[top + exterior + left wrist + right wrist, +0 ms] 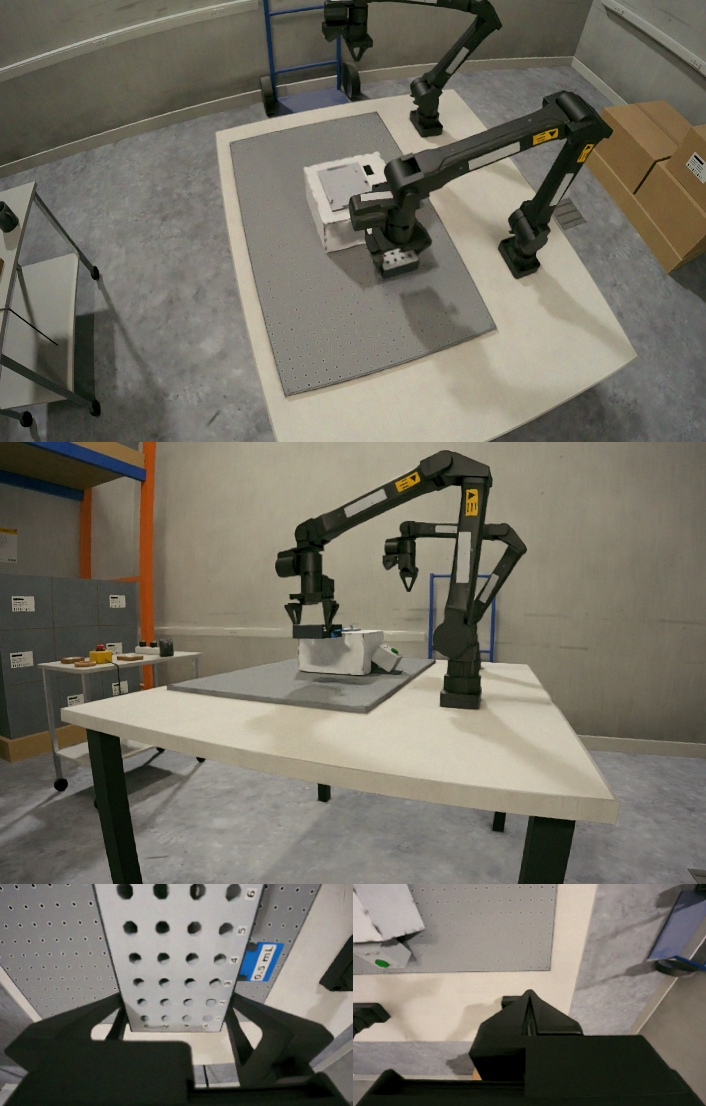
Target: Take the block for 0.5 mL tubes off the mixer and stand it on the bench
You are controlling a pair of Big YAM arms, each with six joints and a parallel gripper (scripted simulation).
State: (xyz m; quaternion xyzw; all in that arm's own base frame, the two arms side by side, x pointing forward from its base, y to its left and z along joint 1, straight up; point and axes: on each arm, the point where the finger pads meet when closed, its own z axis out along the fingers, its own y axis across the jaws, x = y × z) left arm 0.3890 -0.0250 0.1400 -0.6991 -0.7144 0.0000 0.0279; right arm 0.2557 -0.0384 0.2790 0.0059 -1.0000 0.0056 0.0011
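With the block (400,263) (308,630) (174,943) off the mixer (346,231) (333,654) (390,909) and pinched in the left gripper (400,252) (312,624) (176,994), standing it on the bench (521,374) (364,749) (195,1054) (472,990) remains; right gripper (358,56) (409,587) (529,994) pressed together.

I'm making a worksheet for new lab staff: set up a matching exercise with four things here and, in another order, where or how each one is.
1. tube block
2. right gripper
3. mixer
4. "0.5 mL" tag

A. blue, on the block's side
B. shut, holding nothing
C. held aloft in the left gripper
D. standing on the perforated grey board

Pairs: 1-C, 2-B, 3-D, 4-A
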